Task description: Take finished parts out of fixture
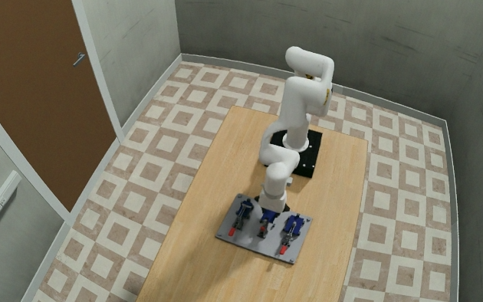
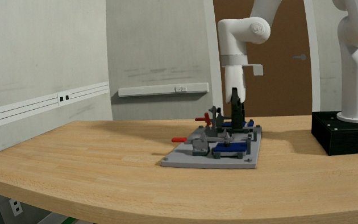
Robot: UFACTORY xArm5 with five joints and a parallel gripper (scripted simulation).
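Note:
A grey fixture plate lies on the wooden table and carries three toggle clamps with red handles, each with a blue part. My gripper points straight down over the middle station and is shut on the middle blue part, which is still at fixture level. The middle clamp's red handle stands raised. The right blue part sits under its clamp, whose handle lies flat. The left blue part sits at its station. I cannot tell which parts are slotted.
The arm's black base block stands on the table behind the fixture. The table edge runs in front. A brown door is at the room's left wall.

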